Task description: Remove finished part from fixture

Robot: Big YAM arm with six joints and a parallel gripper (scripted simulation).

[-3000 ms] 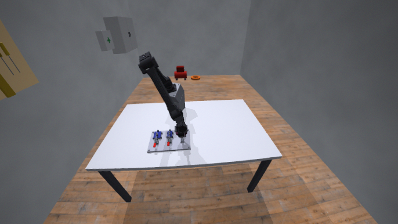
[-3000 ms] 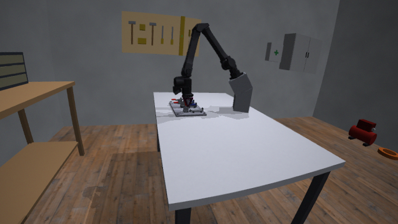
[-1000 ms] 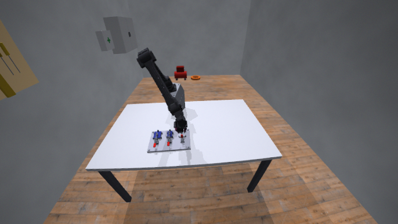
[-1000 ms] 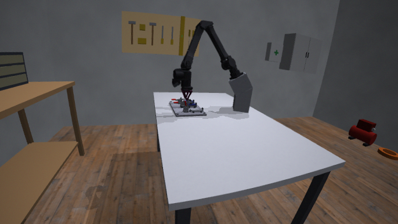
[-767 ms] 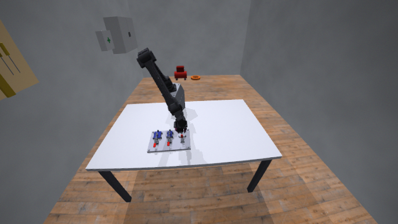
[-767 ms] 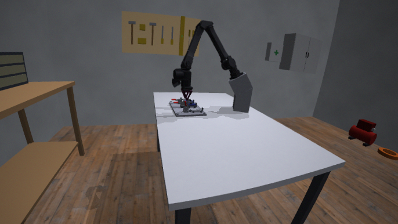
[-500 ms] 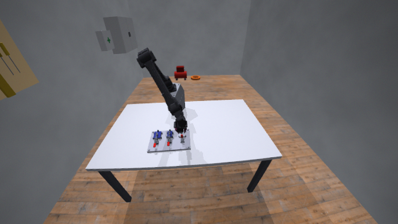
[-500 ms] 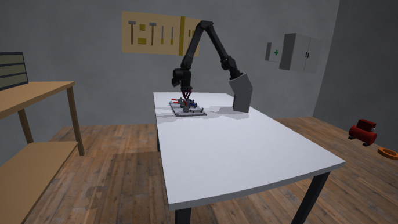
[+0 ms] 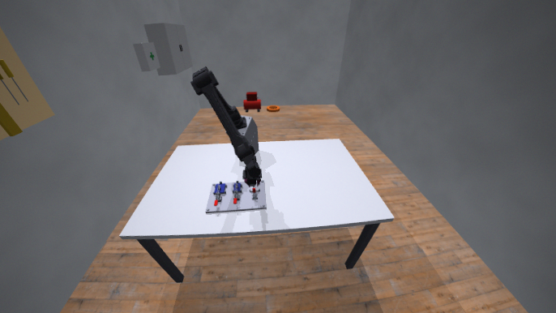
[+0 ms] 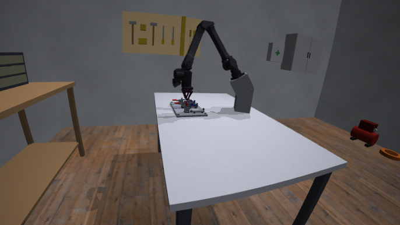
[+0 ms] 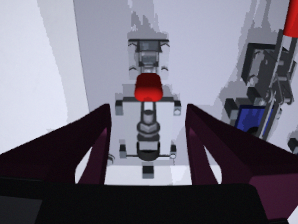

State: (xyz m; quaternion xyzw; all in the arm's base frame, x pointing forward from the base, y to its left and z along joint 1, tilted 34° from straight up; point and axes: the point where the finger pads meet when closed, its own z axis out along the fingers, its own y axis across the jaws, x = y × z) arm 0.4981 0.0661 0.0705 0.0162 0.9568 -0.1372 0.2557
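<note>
The grey fixture plate [image 9: 238, 201] lies on the white table and carries three toggle clamps in a row. Two blue blanks [image 9: 220, 188] [image 9: 237, 186] sit clamped in the left and middle stations; one also shows in the wrist view [image 11: 253, 120]. The right station holds a grey piece, which I take to be the finished part [image 11: 147, 148], with the clamp's red handle [image 11: 148, 88] standing over it. My gripper [image 9: 253, 182] hovers just above this station, pointing down. Its fingers are partly open and straddle the clamp and part with gaps on both sides. The slot is too small to make out.
The arm's grey base block [image 10: 242, 92] stands on the table behind the fixture. The neighbouring clamp's red handle [image 11: 290, 16] lies close to the right finger. Bare table top lies right of the plate [image 9: 316, 190].
</note>
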